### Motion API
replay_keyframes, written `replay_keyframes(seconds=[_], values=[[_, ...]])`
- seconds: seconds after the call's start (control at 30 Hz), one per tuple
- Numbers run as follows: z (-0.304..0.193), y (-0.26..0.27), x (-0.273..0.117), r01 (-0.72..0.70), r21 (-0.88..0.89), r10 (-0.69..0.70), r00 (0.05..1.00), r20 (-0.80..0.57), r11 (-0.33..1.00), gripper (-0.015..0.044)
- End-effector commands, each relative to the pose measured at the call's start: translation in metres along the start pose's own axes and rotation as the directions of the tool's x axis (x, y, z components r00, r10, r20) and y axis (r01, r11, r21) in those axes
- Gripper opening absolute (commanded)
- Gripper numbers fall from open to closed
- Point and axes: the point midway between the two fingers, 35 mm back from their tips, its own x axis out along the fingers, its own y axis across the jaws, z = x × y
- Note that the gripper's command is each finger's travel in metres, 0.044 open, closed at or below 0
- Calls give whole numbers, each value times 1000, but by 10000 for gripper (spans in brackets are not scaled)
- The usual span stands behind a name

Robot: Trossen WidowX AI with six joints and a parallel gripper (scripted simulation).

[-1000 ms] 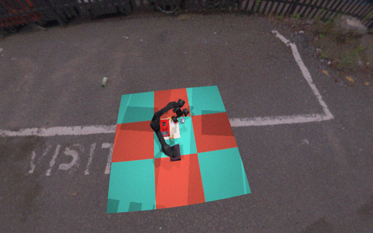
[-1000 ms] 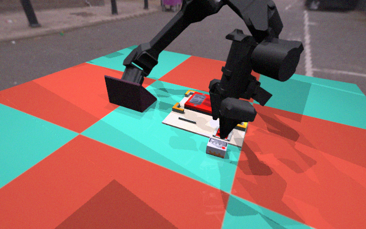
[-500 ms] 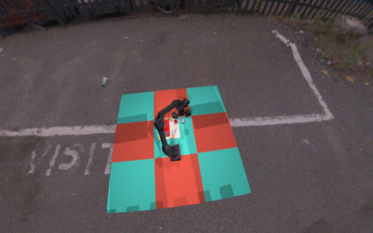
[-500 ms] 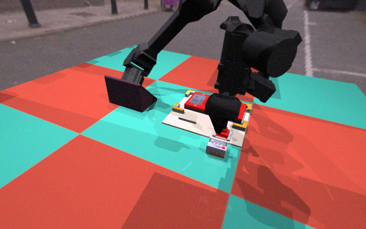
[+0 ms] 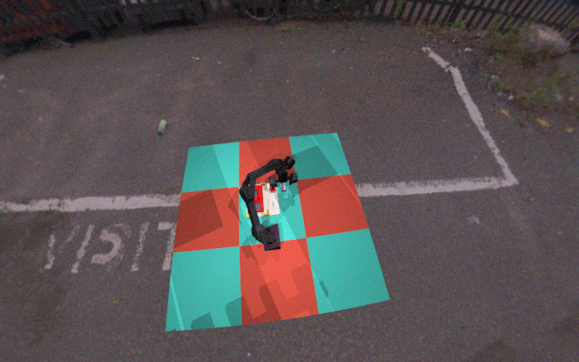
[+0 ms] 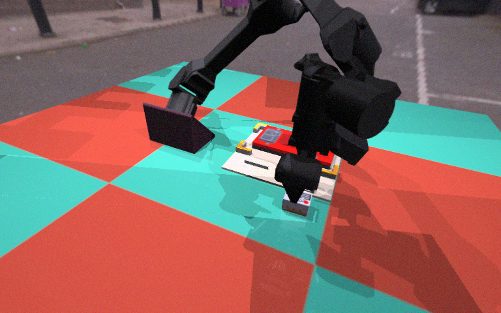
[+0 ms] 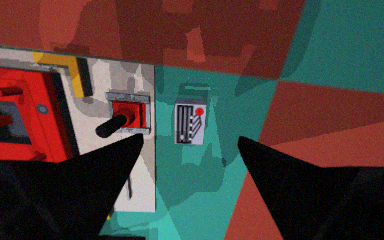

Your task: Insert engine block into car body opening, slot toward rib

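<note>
The engine block point(image 5: 283, 187) point(image 6: 295, 209) point(image 7: 190, 119), a small silver-grey box with dark stripes and a red dot on top, stands on the mat just off the white board's edge. My gripper point(image 5: 283, 181) point(image 7: 191, 139) is open and empty, pointing down above the block; in the wrist view the block shows between the two fingers, a little ahead of the tips. In the exterior view the near finger hides part of the block. The red car body point(image 5: 258, 198) point(image 6: 284, 139) point(image 7: 51, 135) lies on the board; its dark recess with red pegs is partly cut off in the wrist view.
The white board point(image 5: 274, 209) point(image 6: 235, 166) point(image 7: 145, 195) has yellow corner brackets point(image 6: 243, 148) point(image 7: 75, 75) around the car body. A red piece with an upright black handle point(image 7: 117, 121) sits in a grey frame beside the left finger. The arm's dark base point(image 6: 173, 129) stands beyond the board.
</note>
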Motion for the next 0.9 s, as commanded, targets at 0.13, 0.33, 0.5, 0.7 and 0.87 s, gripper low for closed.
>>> replay_keyframes(seconds=[0.13,0.33,0.5,0.7,0.87], values=[[1,1,13,-3,4,3,1000,3,1000,440],[1,1,23,-3,4,3,1000,3,1000,440],[2,2,31,-4,4,4,1000,3,1000,440],[2,2,38,-4,4,4,1000,3,1000,440],[2,2,38,-4,4,4,1000,3,1000,309]])
